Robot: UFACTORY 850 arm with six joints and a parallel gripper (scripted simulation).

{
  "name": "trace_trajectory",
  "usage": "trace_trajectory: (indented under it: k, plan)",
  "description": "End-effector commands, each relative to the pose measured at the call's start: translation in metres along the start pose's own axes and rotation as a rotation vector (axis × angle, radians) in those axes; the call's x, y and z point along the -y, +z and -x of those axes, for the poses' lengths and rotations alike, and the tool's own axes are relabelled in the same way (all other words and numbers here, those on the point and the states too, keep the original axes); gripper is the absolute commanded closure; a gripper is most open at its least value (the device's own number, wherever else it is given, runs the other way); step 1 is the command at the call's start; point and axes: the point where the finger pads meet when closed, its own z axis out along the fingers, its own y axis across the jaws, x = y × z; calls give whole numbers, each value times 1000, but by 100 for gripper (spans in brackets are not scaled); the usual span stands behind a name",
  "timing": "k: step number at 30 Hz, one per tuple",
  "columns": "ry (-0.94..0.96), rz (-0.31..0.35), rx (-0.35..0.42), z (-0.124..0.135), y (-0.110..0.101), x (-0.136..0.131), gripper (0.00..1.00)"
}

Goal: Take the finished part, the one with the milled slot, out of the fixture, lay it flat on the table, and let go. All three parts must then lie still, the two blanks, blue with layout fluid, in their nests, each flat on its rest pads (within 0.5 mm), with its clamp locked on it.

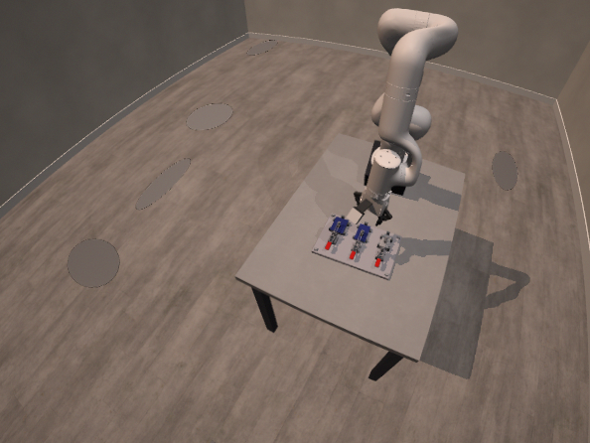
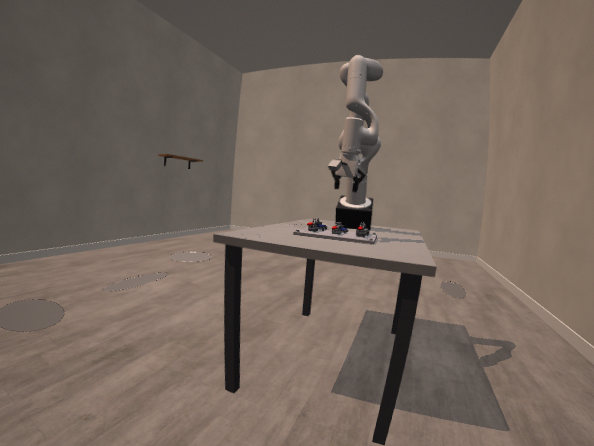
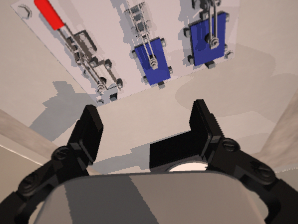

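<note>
and here we are above the desk (image 1: 298, 243) (image 2: 260, 245) (image 3: 130, 120), grey-topped on black legs, with the white six-joint arm (image 1: 399, 109) (image 2: 356, 90) reaching down over it. the jaws are wide open, nothing between them, black fingers (image 1: 384, 218) (image 2: 336, 181) spread well apart and clear of the parts. in the wrist view, the row of nests lies beyond the fingertips.

on the pale rectangular fixture plate (image 1: 366, 264) (image 2: 335, 237) (image 3: 105, 25) there are three stations in a row. the finished part, a small grey metal piece (image 1: 388, 240) (image 3: 113, 92), sits at the end station, leftmost in the wrist view and rightmost from the top; its slot is too small to make out. over it stands a steel toggle clamp with a red handle (image 1: 377, 263) (image 2: 360, 227) (image 3: 49, 14), and whether that clamp is locked, i cannot tell.

next door, the middle blue rectangular blank (image 1: 362, 233) (image 2: 343, 230) (image 3: 159, 72) is in its nest, a clamp tip over its face. beyond it, the outer blue rectangular blank (image 1: 339, 224) (image 2: 323, 227) (image 3: 202, 47) is in its own nest, likewise under a clamp tip.
</note>
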Motion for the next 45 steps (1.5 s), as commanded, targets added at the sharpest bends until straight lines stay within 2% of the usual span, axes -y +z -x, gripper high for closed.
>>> trace_trajectory:
  k: [1, 10, 13, 43, 45]
  plan:
    - [0, 2, -3, 0, 0, 0, 0]
    - [0, 2, -3, 0, 0, 0, 0]
    - [-135, -24, -26, 28, 0, 34, 0]
    - [-135, -24, -26, 28, 0, 34, 0]
    - [-206, -45, -36, 45, 0, 50, 0]
